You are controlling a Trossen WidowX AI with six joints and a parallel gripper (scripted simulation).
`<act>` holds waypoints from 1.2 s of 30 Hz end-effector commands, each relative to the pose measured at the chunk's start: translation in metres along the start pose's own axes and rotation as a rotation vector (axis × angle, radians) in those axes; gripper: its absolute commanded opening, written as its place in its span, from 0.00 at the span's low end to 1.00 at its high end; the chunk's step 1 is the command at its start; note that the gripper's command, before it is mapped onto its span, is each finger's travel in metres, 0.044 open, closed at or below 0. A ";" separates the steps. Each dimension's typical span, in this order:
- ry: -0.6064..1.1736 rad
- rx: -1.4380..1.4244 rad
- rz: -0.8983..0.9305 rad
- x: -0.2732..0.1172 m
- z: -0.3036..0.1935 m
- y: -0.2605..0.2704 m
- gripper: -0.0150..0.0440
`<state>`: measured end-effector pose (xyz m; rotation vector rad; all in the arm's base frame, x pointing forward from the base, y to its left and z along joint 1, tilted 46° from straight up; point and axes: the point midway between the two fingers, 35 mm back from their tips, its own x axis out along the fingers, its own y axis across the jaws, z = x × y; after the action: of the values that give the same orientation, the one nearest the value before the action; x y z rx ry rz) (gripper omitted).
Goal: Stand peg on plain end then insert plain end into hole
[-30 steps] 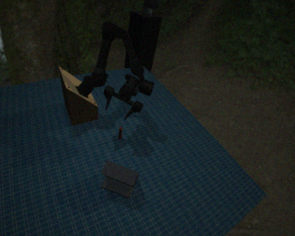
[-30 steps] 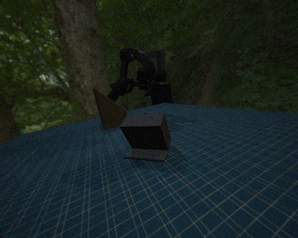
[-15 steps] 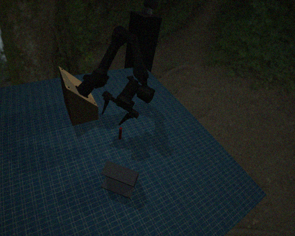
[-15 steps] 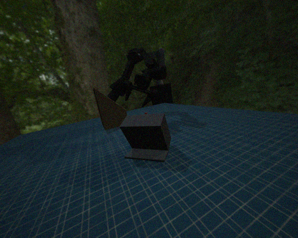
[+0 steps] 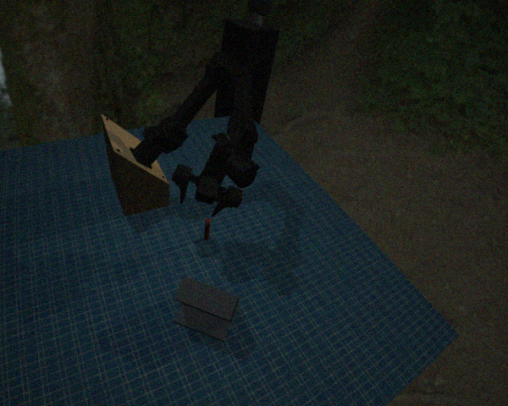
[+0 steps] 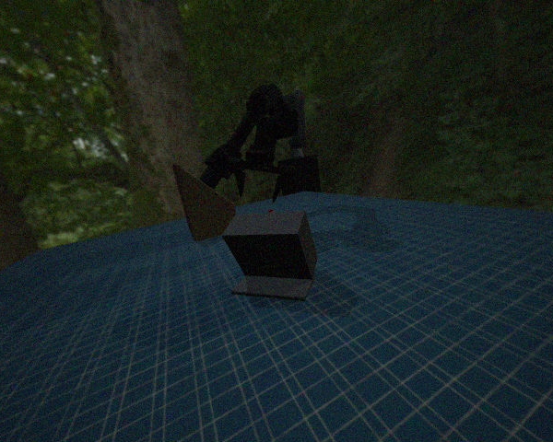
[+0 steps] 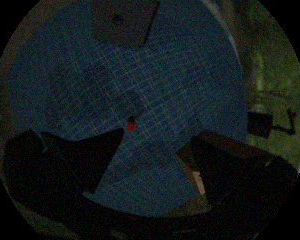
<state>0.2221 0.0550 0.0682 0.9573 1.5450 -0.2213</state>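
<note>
The peg (image 5: 207, 230) (image 6: 270, 210) (image 7: 130, 126) stands upright on the table with its red end up; its white band is hard to make out in the dark. My gripper (image 5: 197, 209) (image 6: 257, 198) (image 7: 158, 136) is wide open and empty. It hangs above the peg and is offset to one side, with one fingertip close beside the peg in the wrist view. The grey sloped panel (image 5: 207, 299) (image 6: 267, 223) (image 7: 140, 27) stands beyond the peg. Its dark hole (image 7: 118, 20) shows in the wrist view; the top and exterior views do not show it. The peg's lower part is hidden in the exterior view.
A wooden wedge (image 5: 140, 189) (image 6: 200, 209) (image 7: 197, 181) with a tan top carries the arm's base, to the left of the gripper in the top view. A tall black box (image 5: 269, 65) (image 6: 300, 173) stands at the back, behind the arm. The table (image 5: 92, 271) has a blue checked cover.
</note>
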 end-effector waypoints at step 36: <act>0.198 -0.007 0.279 0.015 0.007 0.029 1.00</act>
<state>0.2492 0.0713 0.0694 1.1973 1.5588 0.0804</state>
